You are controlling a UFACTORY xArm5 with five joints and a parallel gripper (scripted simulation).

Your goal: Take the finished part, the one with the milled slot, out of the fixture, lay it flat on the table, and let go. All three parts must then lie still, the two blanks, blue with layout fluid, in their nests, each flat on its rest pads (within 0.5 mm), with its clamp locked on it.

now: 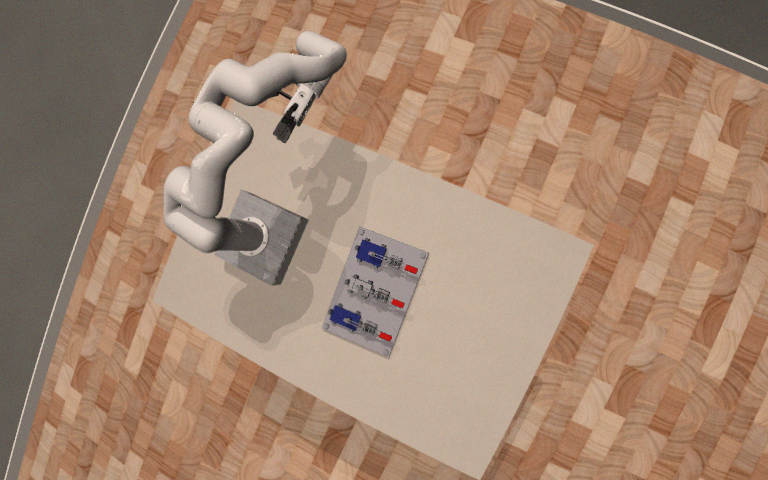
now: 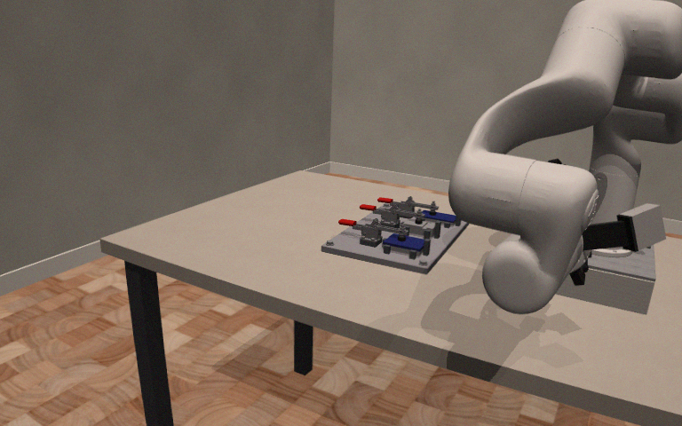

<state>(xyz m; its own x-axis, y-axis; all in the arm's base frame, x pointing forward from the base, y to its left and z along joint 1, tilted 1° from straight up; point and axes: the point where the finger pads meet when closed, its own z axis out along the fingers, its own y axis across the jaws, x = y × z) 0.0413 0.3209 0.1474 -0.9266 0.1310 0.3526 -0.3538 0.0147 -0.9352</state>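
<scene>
Fixture plate (image 1: 417,256): you see it lying flat on the table (image 1: 495,333), well apart from the arm's base block (image 1: 284,261); three nests sit in a row across it.
Finished part (image 1: 357,286): you find it in the middle nest, bare grey metal, between the two blue blanks; the slot itself is too small to make out.
Its clamp (image 1: 379,293): it appears to rest on the part, red handle (image 1: 397,303) lying low; judge that you must release it before the part can lift.
Blanks (image 1: 368,251) (image 1: 340,315): each sits in an outer nest under its own clamp, so only the middle station needs disturbing.
Long axis: in the top view the part and its clamp lie along one line, parallel to the neighbours, with the part toward the arm's base and the handle pointing away from it.
Gripper (image 1: 281,135): jaws fully apart, holding nothing; it hangs near the far table edge, well apart from the fixture.
Stage: judged as not yet begun.
Caution: the stations stand close together, so you should approach the middle handle without brushing a neighbour.
</scene>
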